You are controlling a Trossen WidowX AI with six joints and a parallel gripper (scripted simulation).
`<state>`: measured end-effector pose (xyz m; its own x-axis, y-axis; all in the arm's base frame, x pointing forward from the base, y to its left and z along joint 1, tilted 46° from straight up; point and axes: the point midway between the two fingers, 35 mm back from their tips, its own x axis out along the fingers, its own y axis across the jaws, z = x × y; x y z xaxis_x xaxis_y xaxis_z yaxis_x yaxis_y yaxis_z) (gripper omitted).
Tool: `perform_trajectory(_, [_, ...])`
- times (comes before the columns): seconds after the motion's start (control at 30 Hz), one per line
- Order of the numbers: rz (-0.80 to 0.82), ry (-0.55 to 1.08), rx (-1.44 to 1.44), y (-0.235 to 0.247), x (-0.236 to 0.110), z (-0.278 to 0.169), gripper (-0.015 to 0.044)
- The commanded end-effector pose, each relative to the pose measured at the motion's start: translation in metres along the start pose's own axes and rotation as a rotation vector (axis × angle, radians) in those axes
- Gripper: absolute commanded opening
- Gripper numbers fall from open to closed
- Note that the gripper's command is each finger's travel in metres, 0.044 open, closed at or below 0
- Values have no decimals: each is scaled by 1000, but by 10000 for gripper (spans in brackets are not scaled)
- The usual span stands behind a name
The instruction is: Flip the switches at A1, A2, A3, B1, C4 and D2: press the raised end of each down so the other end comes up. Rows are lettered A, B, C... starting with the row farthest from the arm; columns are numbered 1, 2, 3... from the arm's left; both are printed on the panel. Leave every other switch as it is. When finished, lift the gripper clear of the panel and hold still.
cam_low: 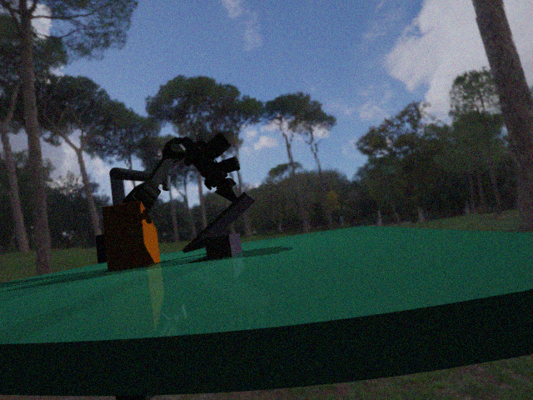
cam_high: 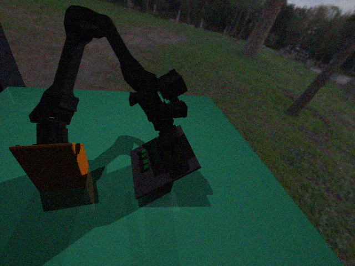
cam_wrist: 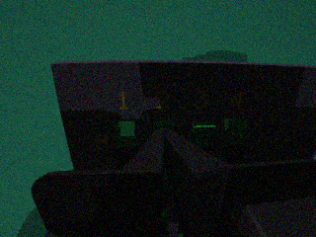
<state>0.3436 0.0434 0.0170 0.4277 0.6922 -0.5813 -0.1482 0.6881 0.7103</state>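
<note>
A: Biggest first: we see the green table (cam_high: pixel 243 185), the orange block (cam_high: pixel 51 168) at the arm's base, then the tilted switch panel (cam_high: pixel 148 180) mid-table.

B: Gripper (cam_wrist: pixel 165 135)?

A: We log it closed and empty, tip down on the panel's top row, between green switches (cam_wrist: pixel 126 128).

All three views are dim and heavily grained, as under dusk light. In the top view, soft dark shadows of the arm (cam_high: pixel 86 42) and the switch panel (cam_high: pixel 163 165) are cast across the green table (cam_high: pixel 229 200) toward the camera. A pale reflected streak is seen on the table below the orange block (cam_low: pixel 129 237) in the exterior view, where the table edge is bowed. The wrist view is darkest; panel markings are barely legible.
</note>
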Motion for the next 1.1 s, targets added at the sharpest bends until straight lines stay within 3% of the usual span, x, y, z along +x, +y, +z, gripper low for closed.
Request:
perform_trajectory(0.0, [-5,0,4,-1,1,0,0])
perform_trajectory(0.4, [-1,0,0,0,-1,0,0])
perform_trajectory(0.6, [-8,-25,5,-1,-63,-3,0])
perform_trajectory(1.07, [-8,-17,5,-26,-55,-3,0])
